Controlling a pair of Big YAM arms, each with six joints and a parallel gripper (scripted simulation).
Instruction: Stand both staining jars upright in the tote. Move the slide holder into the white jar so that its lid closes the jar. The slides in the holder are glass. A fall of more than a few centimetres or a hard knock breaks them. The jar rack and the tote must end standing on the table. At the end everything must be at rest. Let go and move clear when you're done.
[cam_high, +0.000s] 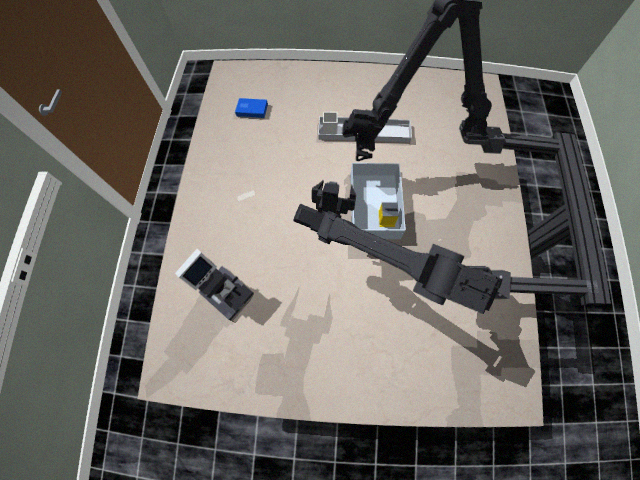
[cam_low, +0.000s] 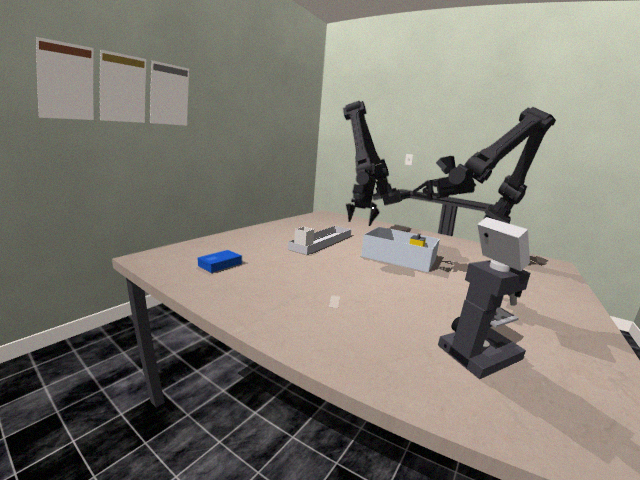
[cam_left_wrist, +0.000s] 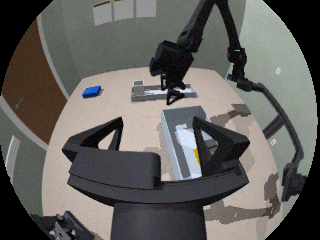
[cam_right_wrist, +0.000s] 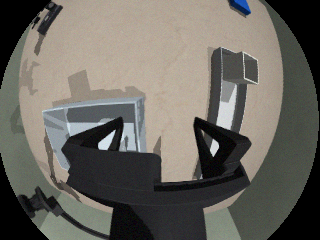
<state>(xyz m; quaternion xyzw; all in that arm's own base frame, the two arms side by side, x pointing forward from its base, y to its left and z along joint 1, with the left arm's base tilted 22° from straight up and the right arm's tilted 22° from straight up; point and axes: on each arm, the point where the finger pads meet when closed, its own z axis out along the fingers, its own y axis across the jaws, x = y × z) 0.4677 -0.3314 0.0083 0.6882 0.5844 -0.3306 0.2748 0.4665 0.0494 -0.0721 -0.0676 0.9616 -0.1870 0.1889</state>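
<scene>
The yellow jar (cam_high: 388, 216) (cam_low: 417, 242) (cam_left_wrist: 196, 155) stands upright in the tote (cam_high: 378, 233) (cam_low: 391, 253) (cam_left_wrist: 170, 145) (cam_right_wrist: 141, 126). The slide holder's grey lid (cam_high: 389, 206) sits on its top; the slides are hidden. The white jar (cam_high: 329, 125) (cam_low: 303, 236) (cam_left_wrist: 138, 84) (cam_right_wrist: 241, 67) stands upright, open-topped, at one end of the jar rack (cam_high: 394, 139) (cam_low: 330, 240) (cam_right_wrist: 216, 85). My right gripper (cam_low: 360, 222) (cam_right_wrist: 158, 120) is open and empty, above the table between rack and tote. My left gripper (cam_left_wrist: 157, 120) is open and empty, raised beside the tote.
A blue box (cam_high: 251, 107) (cam_low: 219, 260) (cam_left_wrist: 92, 91) lies beyond the rack's white-jar end. A microscope (cam_high: 216, 284) (cam_low: 483, 310) stands on the far side of the table from the arm bases. A small pale slip (cam_high: 245, 195) (cam_low: 334, 301) lies on the table.
</scene>
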